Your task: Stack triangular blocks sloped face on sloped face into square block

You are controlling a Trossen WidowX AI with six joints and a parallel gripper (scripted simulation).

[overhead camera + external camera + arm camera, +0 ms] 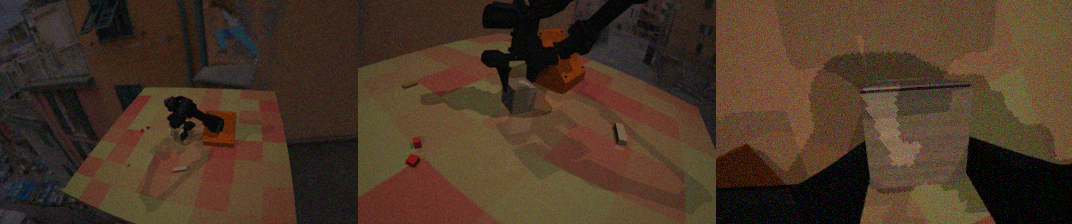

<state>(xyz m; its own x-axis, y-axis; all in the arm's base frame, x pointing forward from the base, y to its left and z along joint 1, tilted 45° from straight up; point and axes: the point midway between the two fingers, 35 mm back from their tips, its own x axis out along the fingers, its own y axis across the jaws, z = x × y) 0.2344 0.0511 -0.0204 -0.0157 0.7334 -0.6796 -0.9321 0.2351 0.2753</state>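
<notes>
The two grey triangular blocks stand together as one square block on the checked table (476, 166) (237, 184), close in front of the arm's base. The seam between them is too dim to trace. The upper triangular block (523, 84) (916, 132) (180, 134) rests on the lower triangular block (519, 105). My gripper (519, 81) (912, 141) (182, 130) comes down from above and is shut on the upper block, one dark finger on each side. The block's top looks about level in the exterior view.
The orange arm base (226, 130) (562, 77) stands right behind the blocks. Two small red cubes (416, 142) (412, 160) (147, 127) lie to one side. A white bar (620, 134) (179, 169), a small grey bar (409, 85) and a tiny orange piece (127, 164) lie apart.
</notes>
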